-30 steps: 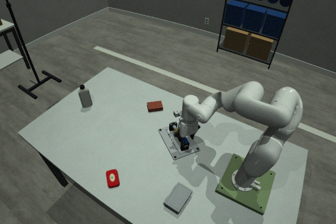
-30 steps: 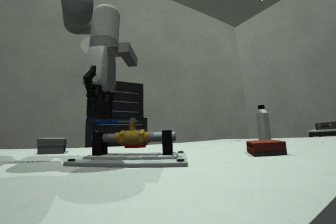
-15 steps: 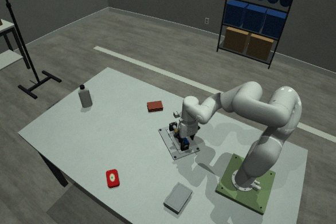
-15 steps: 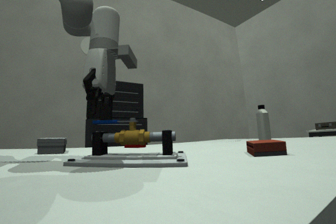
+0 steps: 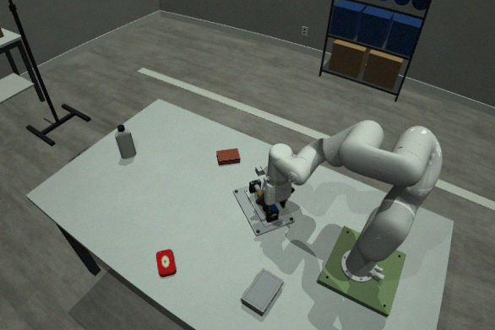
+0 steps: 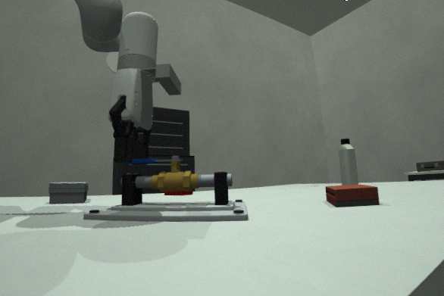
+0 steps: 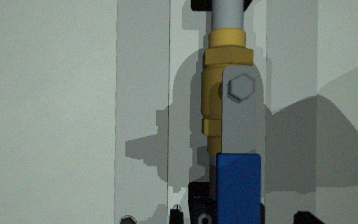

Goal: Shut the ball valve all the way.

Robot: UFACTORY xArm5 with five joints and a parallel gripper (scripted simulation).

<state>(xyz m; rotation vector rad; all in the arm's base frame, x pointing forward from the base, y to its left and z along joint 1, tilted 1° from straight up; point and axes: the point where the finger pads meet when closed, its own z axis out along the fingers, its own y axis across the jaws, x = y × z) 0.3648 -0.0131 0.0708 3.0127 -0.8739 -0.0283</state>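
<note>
The ball valve (image 6: 174,182) (image 7: 212,95) has a brass body on a grey pipe held by two black clamps. It is mounted on a grey baseplate (image 5: 258,228) (image 6: 167,214) (image 7: 142,100) in the middle of the table. Its grey lever has a hex nut (image 7: 241,87) and ends in a blue grip (image 7: 238,185) (image 6: 144,160) (image 5: 274,211). The lever lies along the pipe. My gripper (image 6: 126,157) is open and points straight down, with its dark fingertips at the height of the blue grip's end. I cannot tell whether the fingers touch the grip.
A red-brown block (image 5: 228,156) (image 6: 352,194) and a grey bottle (image 5: 125,142) (image 6: 348,163) stand farther back on the table. A red card (image 5: 165,262) and a grey box (image 5: 262,290) (image 6: 68,191) lie near the front edge. The arm's green base plate (image 5: 363,271) is at the right.
</note>
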